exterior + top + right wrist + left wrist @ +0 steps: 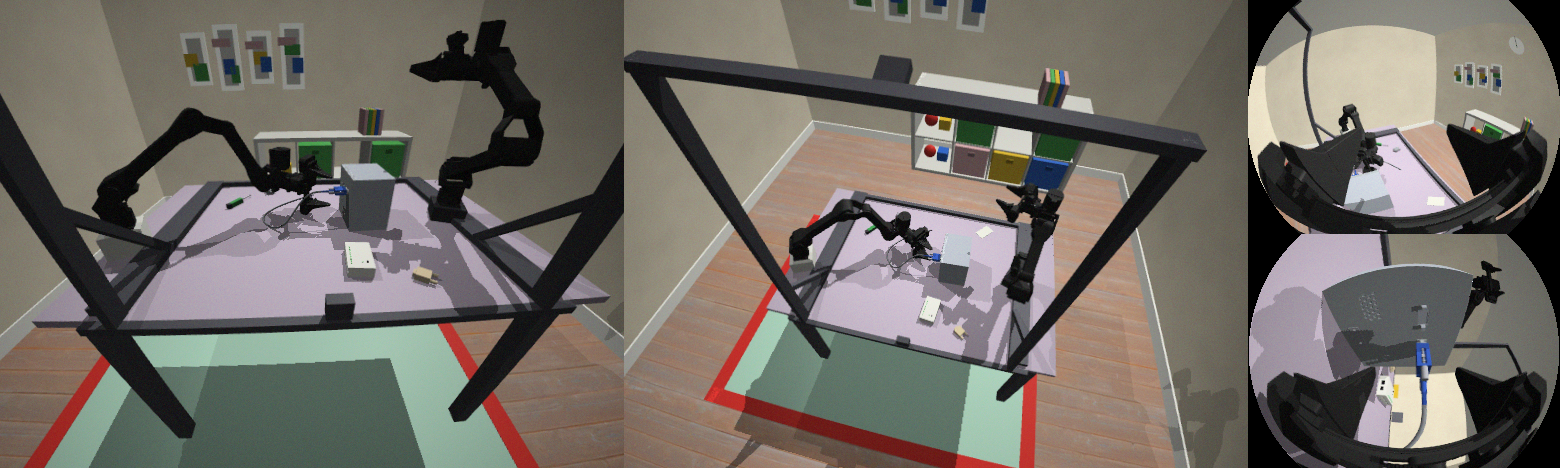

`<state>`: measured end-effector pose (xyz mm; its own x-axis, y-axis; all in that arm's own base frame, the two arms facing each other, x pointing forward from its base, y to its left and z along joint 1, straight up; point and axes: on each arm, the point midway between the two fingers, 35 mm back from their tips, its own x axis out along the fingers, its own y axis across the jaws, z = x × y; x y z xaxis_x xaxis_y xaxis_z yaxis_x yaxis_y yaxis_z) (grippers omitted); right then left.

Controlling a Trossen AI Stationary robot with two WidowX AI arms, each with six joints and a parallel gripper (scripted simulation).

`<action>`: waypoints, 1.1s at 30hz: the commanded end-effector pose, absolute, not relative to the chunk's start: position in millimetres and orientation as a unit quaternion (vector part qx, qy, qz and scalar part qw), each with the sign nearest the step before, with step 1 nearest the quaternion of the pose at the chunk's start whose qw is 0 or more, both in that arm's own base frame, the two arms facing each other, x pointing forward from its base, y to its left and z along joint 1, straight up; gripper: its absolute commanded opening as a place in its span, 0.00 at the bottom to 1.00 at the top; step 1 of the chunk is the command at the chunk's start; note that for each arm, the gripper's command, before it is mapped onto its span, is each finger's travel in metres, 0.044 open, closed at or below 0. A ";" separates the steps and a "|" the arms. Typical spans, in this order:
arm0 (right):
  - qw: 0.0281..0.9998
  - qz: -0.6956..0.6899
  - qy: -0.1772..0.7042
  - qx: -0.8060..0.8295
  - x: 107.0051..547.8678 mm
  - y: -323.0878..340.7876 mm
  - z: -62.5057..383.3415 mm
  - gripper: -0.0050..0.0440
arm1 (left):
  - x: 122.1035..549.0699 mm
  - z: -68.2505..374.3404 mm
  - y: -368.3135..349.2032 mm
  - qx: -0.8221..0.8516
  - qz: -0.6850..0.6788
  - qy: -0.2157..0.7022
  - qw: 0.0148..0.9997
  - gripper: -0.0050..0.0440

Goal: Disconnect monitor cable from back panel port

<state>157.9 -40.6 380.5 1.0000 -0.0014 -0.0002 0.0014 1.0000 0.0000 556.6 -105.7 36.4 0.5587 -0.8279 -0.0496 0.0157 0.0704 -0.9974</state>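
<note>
Lilac tabletop, blue plug pointing at case

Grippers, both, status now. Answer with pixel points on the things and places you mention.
Left gripper (926, 241) (328, 190) (1415, 371): open, holding nothing, fingers spread either side of the blue plug (936, 256) (338, 190) (1423, 359).
Right gripper (1003, 195) (1405, 132): open, holding nothing.
</note>
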 end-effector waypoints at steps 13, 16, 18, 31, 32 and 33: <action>1.000 0.000 -0.001 -0.003 157.6 -39.4 383.4 1.00 | 559.6 68.8 -109.4 -0.408 -0.305 0.328 0.796 1.00; 1.000 0.000 -0.001 -0.003 157.6 -39.4 383.4 1.00 | 556.4 69.5 -109.6 -0.379 -0.303 0.333 0.809 1.00; 1.000 0.000 -0.001 -0.003 157.6 -39.4 383.4 1.00 | 556.2 69.6 -109.6 -0.377 -0.303 0.333 0.810 1.00; 1.000 0.000 -0.001 -0.003 157.6 -39.4 383.4 1.00 | 556.2 69.6 -109.6 -0.377 -0.303 0.333 0.810 0.46; 1.000 0.000 -0.001 -0.003 157.6 -39.4 383.4 1.00 | 556.2 69.6 -109.6 -0.377 -0.303 0.333 0.810 0.41; 1.000 0.000 -0.001 -0.003 157.6 -39.4 383.4 1.00 | 556.2 69.6 -109.6 -0.377 -0.303 0.333 0.810 0.36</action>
<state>157.9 -40.6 380.5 1.0000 -0.0014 -0.0002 0.0014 1.0000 0.0000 553.5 -109.6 54.6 0.5837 -0.7436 -0.3260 0.2141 0.5283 -0.8216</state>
